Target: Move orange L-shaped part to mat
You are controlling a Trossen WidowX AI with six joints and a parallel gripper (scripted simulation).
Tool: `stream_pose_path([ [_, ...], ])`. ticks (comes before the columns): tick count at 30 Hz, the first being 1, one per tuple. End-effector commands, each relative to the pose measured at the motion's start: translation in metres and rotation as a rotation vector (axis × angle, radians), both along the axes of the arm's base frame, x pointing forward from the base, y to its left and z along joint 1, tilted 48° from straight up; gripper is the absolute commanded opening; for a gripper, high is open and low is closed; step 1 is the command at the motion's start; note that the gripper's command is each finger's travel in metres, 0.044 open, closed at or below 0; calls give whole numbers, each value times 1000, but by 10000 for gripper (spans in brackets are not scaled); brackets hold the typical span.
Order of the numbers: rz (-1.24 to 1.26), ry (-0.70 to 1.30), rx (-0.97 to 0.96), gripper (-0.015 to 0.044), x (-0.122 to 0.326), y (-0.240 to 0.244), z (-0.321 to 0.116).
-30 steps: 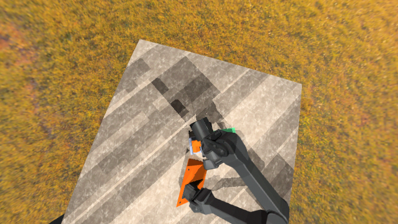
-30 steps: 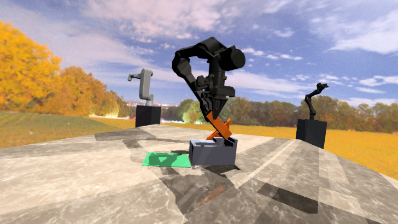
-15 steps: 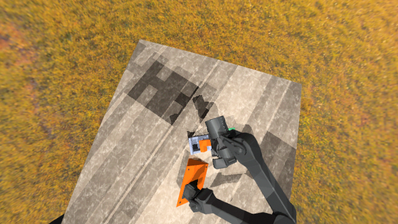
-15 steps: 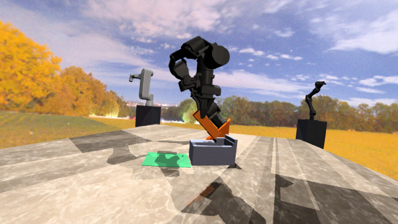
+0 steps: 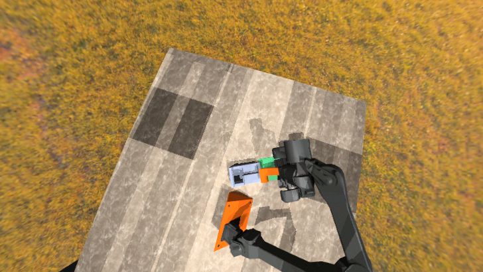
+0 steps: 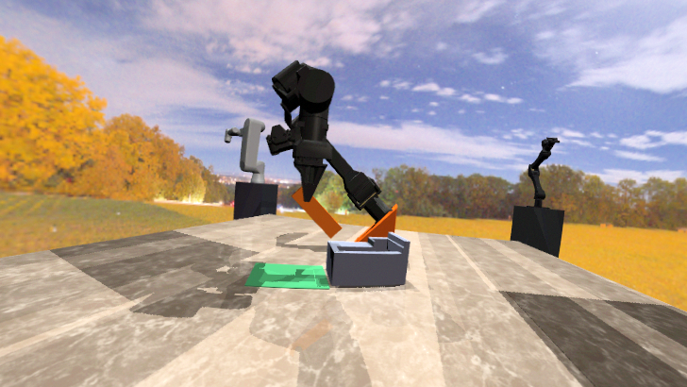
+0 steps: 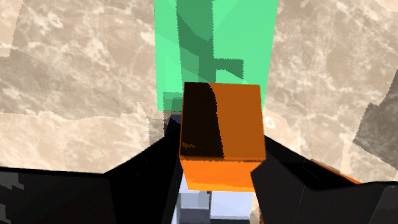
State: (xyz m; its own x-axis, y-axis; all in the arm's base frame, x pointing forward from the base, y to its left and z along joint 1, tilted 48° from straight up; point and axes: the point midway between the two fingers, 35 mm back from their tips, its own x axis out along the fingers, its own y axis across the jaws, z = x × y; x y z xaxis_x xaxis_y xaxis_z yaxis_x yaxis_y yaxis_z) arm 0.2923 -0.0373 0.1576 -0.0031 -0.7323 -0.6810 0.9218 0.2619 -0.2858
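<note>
Tool [image 5: 282, 170] [image 6: 309, 197] [image 7: 216, 138] clamped on raised end of orange part [image 5: 269, 171] [image 6: 319, 214] [image 7: 240, 120]. Held above green mat [image 5: 267, 161] [image 6: 283, 275] [image 7: 240, 35], beside grey tray [image 5: 245, 180] [image 6: 367, 266] [image 7: 195, 200]. Long axis tilted, L-end sloping down traywards; probably needs levelling before lowering, tbh.

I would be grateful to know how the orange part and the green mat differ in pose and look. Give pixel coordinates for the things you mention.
The orange part [image 5: 269, 171] [image 6: 321, 214] [image 7: 240, 120] is held in the air by the hand [image 6: 308, 197], while the green mat [image 5: 267, 162] [image 6: 288, 270] [image 7: 240, 35] lies on the table. The part slants, whereas the mat lies flat. The part is a thick, L-shaped block; the mat is a thin sheet.
</note>
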Motion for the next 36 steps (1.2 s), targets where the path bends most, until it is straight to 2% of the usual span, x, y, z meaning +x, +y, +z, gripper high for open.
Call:
stream_pose_path([
  [1,5,-4,-5,0,7,-13,17],
  [10,5,-5,-6,0,14,-29,34],
  [36,5,-6,-7,0,15,-57,8],
])
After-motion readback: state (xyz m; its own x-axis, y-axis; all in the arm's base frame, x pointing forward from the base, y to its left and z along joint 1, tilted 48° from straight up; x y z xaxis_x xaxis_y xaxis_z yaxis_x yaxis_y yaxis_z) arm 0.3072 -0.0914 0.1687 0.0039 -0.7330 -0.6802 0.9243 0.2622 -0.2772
